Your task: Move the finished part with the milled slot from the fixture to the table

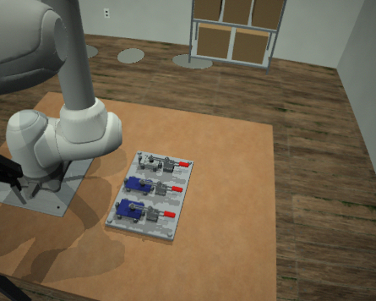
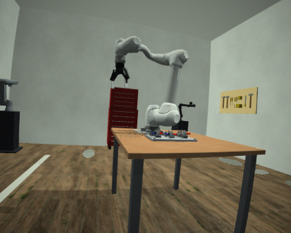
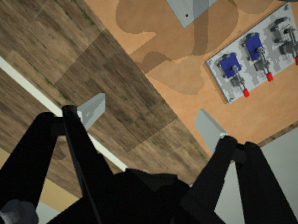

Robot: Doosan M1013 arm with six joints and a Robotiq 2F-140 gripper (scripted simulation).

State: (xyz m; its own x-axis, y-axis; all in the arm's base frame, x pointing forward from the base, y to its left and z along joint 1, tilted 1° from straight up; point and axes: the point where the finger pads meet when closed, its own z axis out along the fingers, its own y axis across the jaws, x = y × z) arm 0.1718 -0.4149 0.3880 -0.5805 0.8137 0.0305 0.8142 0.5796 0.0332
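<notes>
A grey fixture plate (image 1: 156,230) (image 2: 171,139) (image 3: 227,92) lies on the wooden table (image 1: 232,190) (image 2: 186,150). Its far nest holds the bare grey finished part (image 1: 148,161) (image 3: 280,27). The two other nests hold the blue blanks (image 1: 135,183) (image 1: 126,207) (image 3: 251,44) (image 3: 230,64). Each nest has a toggle clamp with a red handle (image 1: 183,164) (image 1: 177,188) (image 1: 169,215) lying flat towards the right. My gripper (image 2: 119,86) (image 3: 151,109) is open and empty. It hangs high above the floor, beyond the table's edge and far from the fixture.
The arm's base (image 1: 42,144) (image 2: 161,116) stands on a grey mounting plate (image 1: 72,190) left of the fixture. A red tool cabinet (image 2: 122,114) stands below the gripper. A shelf with boxes (image 1: 232,34) stands at the back wall.
</notes>
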